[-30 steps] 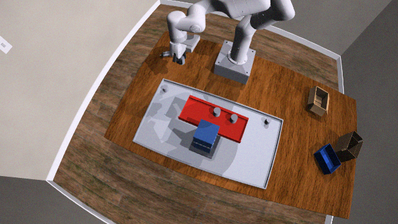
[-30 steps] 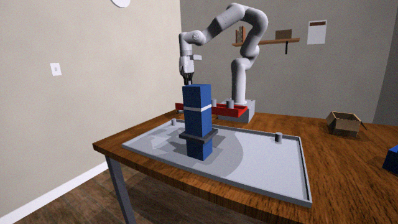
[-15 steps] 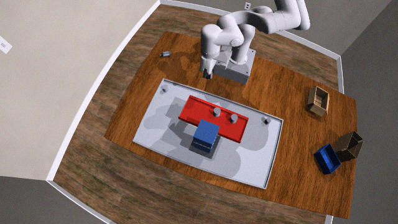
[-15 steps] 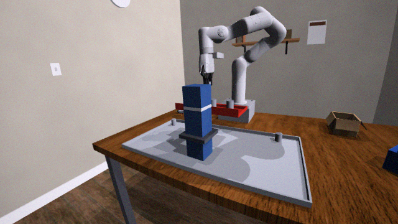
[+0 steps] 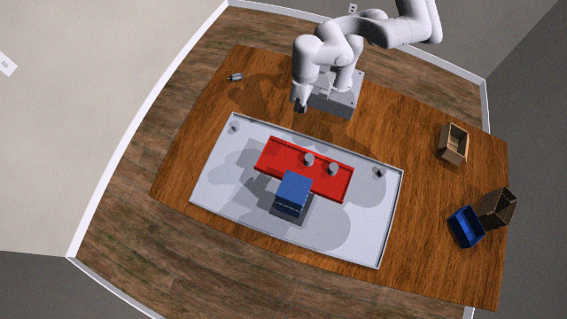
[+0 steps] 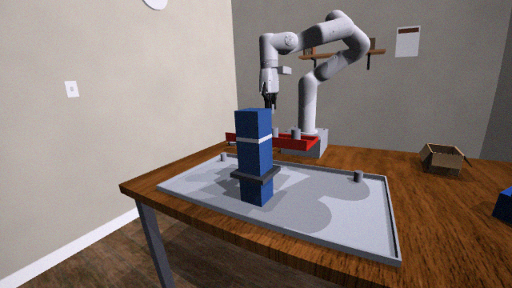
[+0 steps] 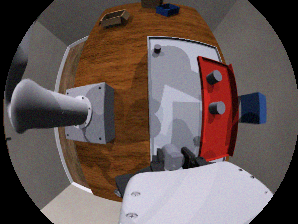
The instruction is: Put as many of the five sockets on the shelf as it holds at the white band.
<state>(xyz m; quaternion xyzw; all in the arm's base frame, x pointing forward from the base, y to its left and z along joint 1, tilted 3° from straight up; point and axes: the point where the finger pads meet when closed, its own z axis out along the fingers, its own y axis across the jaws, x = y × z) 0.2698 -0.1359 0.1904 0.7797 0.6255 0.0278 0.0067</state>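
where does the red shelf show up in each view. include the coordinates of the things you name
Top: red shelf [image 5: 283,155] [image 6: 292,143] [image 7: 209,130] near the centre, crossing the pale tray.
Exterior: centre, partly hidden behind the post.
Wrist: right of centre, long side running up the picture.
Shared landmark: the blue post [image 5: 296,188] [image 6: 256,156] [image 7: 254,107].

Against the view 1.0 s earlier, the gripper [image 5: 300,108] [image 6: 271,107] [image 7: 170,155] has moved from near the grey metal tool [image 5: 236,77] to a position in front of the arm's base [image 5: 333,109] [image 6: 318,149] [image 7: 106,135]. Its 1 gripped socket [image 6: 273,109] [image 7: 173,157] is now visible in the exterior view.
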